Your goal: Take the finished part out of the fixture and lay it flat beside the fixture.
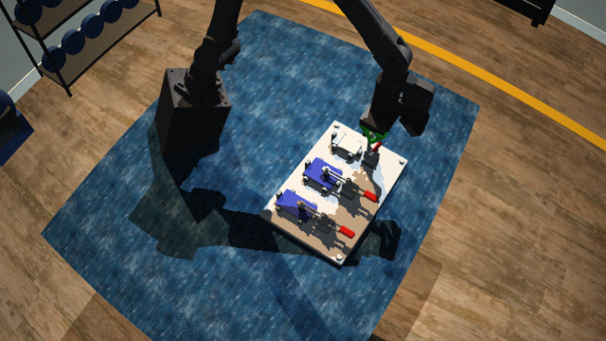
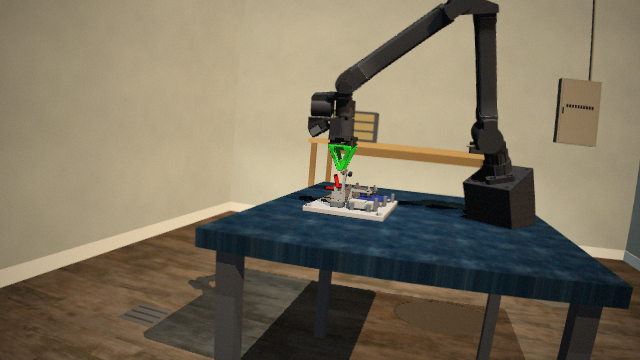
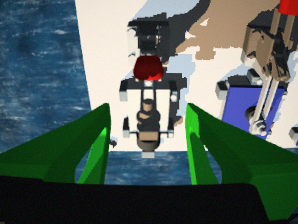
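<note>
One gripper (image 1: 374, 136) (image 2: 342, 167) (image 3: 148, 112), about half open, holding nothing, above one white fixture (image 1: 389, 160) (image 2: 320, 208) (image 3: 102, 65), one pale finished part (image 1: 348, 142) (image 2: 361, 204) (image 3: 163, 109) seated in it, two blue blanks (image 1: 314, 173) (image 2: 371, 199) (image 3: 241, 106) clamped, three red handles (image 1: 370, 196) (image 2: 336, 180) (image 3: 149, 68), fixture nearer the worktop (image 1: 284, 52) (image 2: 400, 240) (image 3: 40, 65) edge opposite the arm's base.

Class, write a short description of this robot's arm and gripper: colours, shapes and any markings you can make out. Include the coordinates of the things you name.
The arm (image 1: 379, 38) (image 2: 400, 47) is dark grey to black, with long straight links and rounded joints. The gripper (image 1: 374, 137) (image 2: 341, 169) (image 3: 148, 112) has bright green, tapering fingers with open triangular frames. I can make out no lettering.
</note>
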Robot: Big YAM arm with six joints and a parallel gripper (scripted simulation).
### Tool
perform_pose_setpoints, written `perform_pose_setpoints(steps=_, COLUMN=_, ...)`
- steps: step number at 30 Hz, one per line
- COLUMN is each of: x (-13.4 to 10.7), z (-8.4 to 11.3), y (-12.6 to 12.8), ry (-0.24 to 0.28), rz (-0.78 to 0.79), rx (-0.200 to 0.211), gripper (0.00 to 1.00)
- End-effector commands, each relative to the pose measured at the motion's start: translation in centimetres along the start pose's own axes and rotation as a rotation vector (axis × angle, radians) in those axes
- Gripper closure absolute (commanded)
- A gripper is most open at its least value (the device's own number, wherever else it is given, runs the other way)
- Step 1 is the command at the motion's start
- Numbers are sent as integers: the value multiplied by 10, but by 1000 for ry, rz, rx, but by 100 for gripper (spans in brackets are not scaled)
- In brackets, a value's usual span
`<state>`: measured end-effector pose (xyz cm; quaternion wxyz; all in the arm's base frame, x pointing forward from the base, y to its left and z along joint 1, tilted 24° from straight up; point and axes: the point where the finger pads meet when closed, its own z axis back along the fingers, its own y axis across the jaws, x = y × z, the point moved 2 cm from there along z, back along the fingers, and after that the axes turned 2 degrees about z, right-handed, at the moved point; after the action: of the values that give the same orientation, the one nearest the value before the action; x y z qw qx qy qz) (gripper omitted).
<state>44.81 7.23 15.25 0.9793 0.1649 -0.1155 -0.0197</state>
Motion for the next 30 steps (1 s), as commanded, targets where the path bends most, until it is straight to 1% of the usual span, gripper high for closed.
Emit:
perform_pose_setpoints(steps=1, x=34, z=14, y=1, ry=-71, rz=21, rx=2, gripper=55)
perform_pose_setpoints(steps=30, x=41, z=16, y=1, ry=-89, rz=26, rx=1, gripper=55)
